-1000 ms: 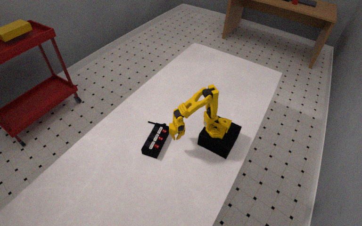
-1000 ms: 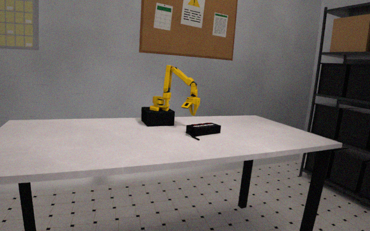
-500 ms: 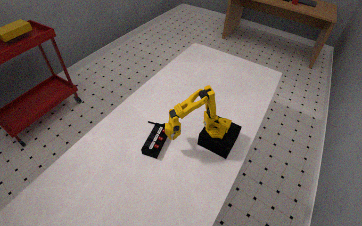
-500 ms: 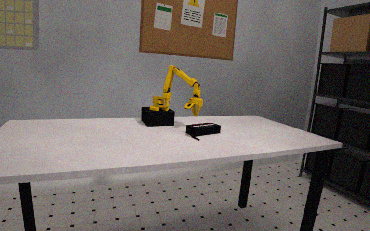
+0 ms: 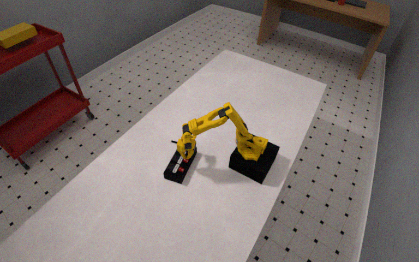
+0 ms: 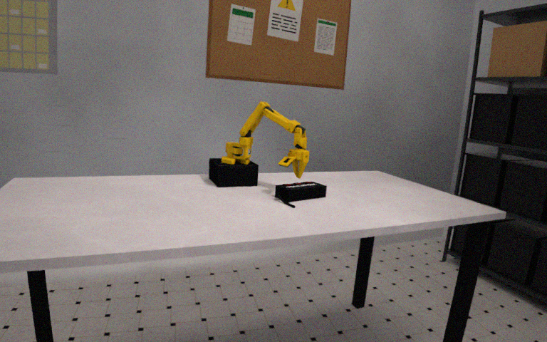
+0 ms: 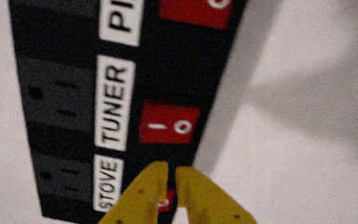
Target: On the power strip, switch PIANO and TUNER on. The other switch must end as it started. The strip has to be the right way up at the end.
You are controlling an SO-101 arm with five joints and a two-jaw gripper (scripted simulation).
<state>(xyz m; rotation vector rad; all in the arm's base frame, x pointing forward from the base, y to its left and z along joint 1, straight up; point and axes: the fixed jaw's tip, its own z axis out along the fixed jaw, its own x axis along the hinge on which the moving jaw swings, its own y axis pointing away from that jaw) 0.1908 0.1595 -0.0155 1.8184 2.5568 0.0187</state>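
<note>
The black power strip [image 5: 180,164] lies right way up on the white table; it also shows in the exterior view [image 6: 300,190] and in the wrist view [image 7: 117,103]. White labels read STOVE [image 7: 108,183], TUNER [image 7: 115,103] and a cut-off PI [image 7: 122,21], each beside a red rocker switch. The TUNER switch [image 7: 169,122] is in full view. The top switch [image 7: 198,10] is cut off by the frame. My gripper [image 7: 172,174] is shut and empty. It hangs just above the strip at the STOVE switch [image 7: 164,202], which its tips mostly hide. It also shows in the top view [image 5: 185,157].
The arm's black base [image 5: 253,161] stands on the table right of the strip. A red cart [image 5: 34,89] stands at the left, a wooden bench [image 5: 324,18] at the back. A dark shelf unit [image 6: 508,141] stands at the right.
</note>
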